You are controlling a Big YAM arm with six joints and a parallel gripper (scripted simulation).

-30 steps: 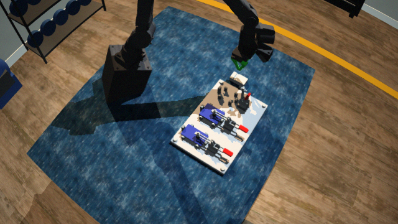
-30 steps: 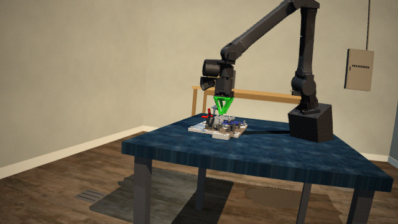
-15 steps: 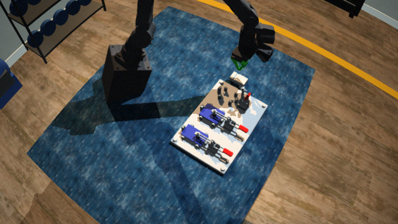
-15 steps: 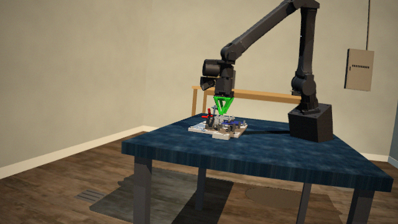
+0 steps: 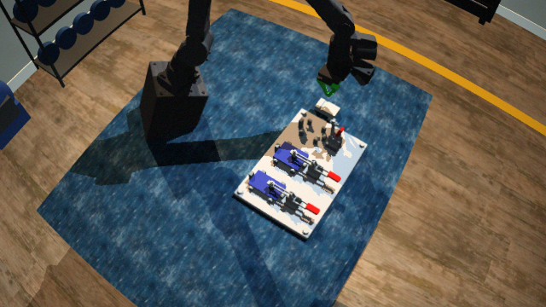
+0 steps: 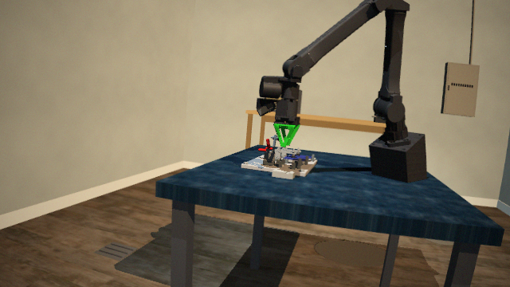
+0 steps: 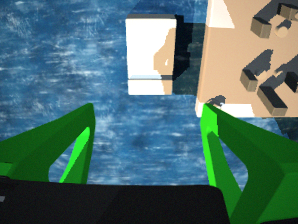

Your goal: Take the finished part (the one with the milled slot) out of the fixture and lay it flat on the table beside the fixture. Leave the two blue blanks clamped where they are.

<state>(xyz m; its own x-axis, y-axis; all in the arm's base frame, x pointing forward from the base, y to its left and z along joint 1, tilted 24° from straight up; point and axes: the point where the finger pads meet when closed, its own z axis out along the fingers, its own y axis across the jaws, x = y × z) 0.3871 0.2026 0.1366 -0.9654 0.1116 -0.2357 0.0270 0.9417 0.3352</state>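
We see the pale rectangular slotted part [image 5: 328, 108] [image 6: 283, 174] [image 7: 150, 50] flat on the blue tabletop [image 5: 171, 222] [image 6: 339, 191] [image 7: 55, 60], just beside the white fixture plate [image 5: 355, 147] [image 6: 252, 165] [image 7: 212, 65]. Our green jaws [image 5: 328, 88] [image 6: 284, 144] stand open and unloaded above; any regrasp would shift toward the plate.

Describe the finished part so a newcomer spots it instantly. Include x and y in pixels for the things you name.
On the blue table [image 5: 141, 251] [image 6: 339, 191] sits a pale fixture plate [image 5: 256, 204] [image 6: 249, 167] [image 7: 220, 65]. Just off its edge lies the finished part [image 5: 327, 108] [image 6: 284, 174] [image 7: 147, 50]: a small whitish block, unlike the two blue blanks [image 5: 264, 181] clamped on the plate.

The blue table [image 5: 171, 230] [image 6: 339, 191] [image 7: 40, 65] carries the fixture [image 5: 264, 205] [image 6: 255, 167] [image 7: 220, 65], the finished part [image 5: 328, 108] [image 6: 283, 174] [image 7: 150, 50] and the arm's base [image 5: 175, 115] [image 6: 416, 159].
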